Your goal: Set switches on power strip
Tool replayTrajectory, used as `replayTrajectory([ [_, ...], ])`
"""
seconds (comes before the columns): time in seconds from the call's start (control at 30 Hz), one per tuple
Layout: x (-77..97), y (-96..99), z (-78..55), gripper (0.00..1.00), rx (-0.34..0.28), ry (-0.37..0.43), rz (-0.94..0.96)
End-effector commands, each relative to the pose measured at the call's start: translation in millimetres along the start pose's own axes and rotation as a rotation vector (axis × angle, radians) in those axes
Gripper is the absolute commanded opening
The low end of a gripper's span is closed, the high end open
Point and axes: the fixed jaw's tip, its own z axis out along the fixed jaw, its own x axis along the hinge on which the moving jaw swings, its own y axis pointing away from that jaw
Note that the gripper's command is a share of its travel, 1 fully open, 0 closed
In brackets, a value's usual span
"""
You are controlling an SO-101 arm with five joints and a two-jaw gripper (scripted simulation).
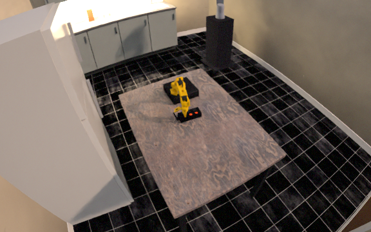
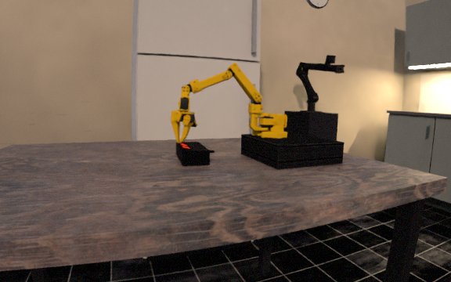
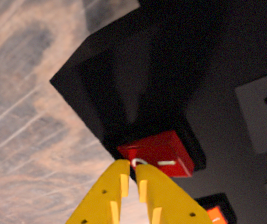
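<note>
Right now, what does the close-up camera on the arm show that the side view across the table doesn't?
Only the wrist view shows the dark red switch at the shut gripper tips and two lit orange switches beyond. Only the exterior view shows the whole yellow arm, fridge and cabinets. Both show the black power strip on the wooden table.

From the top view we look down steeply from high and far across the whole table (image 1: 211, 151). From the exterior view we sit low near the table's edge (image 2: 210, 219), facing the arm (image 2: 218, 80) — both share it. The wrist view looks down — very close — past the gripper (image 3: 132, 171).
</note>
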Motion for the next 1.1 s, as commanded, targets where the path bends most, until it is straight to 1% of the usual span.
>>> replayTrajectory([
  [0.0, -3.5, -6.5, 3.2, 0.0, 0.068, -0.026, -0.003],
  [0.03, -3.0, -5.2, 0.6, 0.0, 0.068, -0.026, -0.003],
  [0.1, -3.0, -5.2, 0.6, 0.0, 0.068, -0.026, -0.003],
  [0.3, -0.8, 0.8, -13.4, 0.0, 0.068, -0.026, -0.003],
  [0.43, -0.2, 2.6, -18.9, 0.0, 0.068, -0.026, -0.003],
  [1.07, 0.0, 3.0, -20.5, 0.0, 0.068, -0.026, -0.003],
])
